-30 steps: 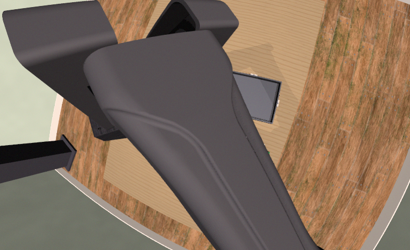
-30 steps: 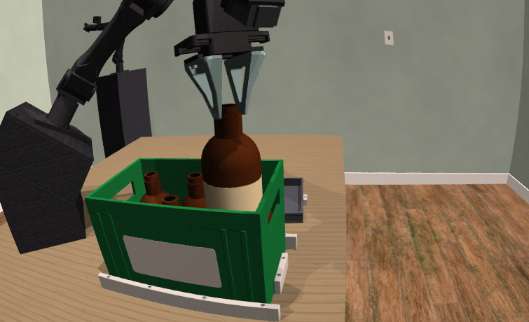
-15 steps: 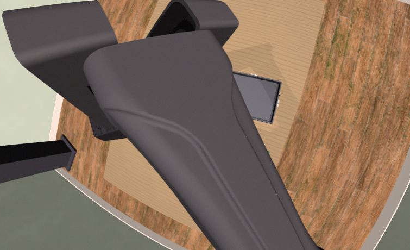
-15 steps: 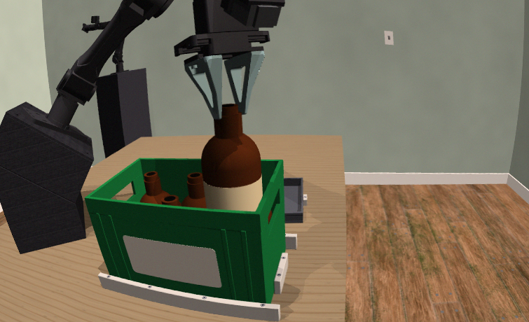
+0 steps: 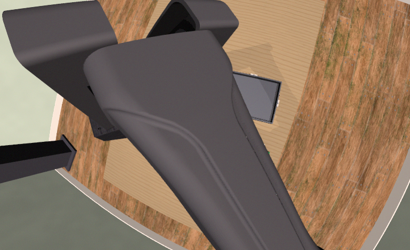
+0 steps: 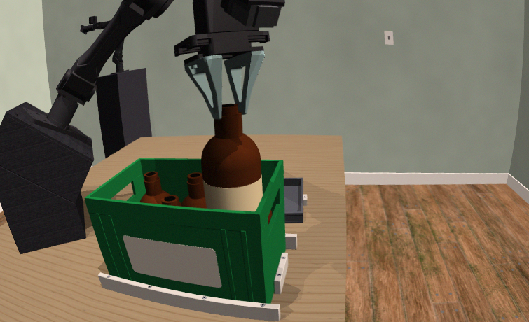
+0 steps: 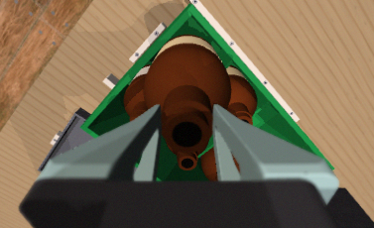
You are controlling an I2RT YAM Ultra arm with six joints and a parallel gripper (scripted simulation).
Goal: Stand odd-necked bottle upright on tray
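Note:
My gripper (image 6: 230,113) (image 7: 187,113) is shut on the neck of a brown bottle with a cream label (image 6: 231,159) (image 7: 187,66). The bottle hangs about upright, raised well above its neighbours, its lower part still inside the green crate (image 6: 242,224) (image 7: 105,102). Other brown bottles stand lower in the crate: one (image 6: 153,185) (image 7: 242,94), others in the wrist view at the left (image 7: 135,96) and behind the held neck (image 7: 187,163). Their necks are too small or hidden to compare. The dark grey tray (image 5: 262,100) (image 6: 293,196) (image 7: 75,135) bears nothing in its visible part.
White strips (image 6: 204,297) (image 6: 281,274) lie along the crate's foot. A small block (image 6: 291,241) lies between crate and tray. The crate's walls rise around the held bottle. The arm (image 5: 181,102) hides nearly all of the crate in the top view. A dark pedestal (image 6: 42,180) stands left of the crate.

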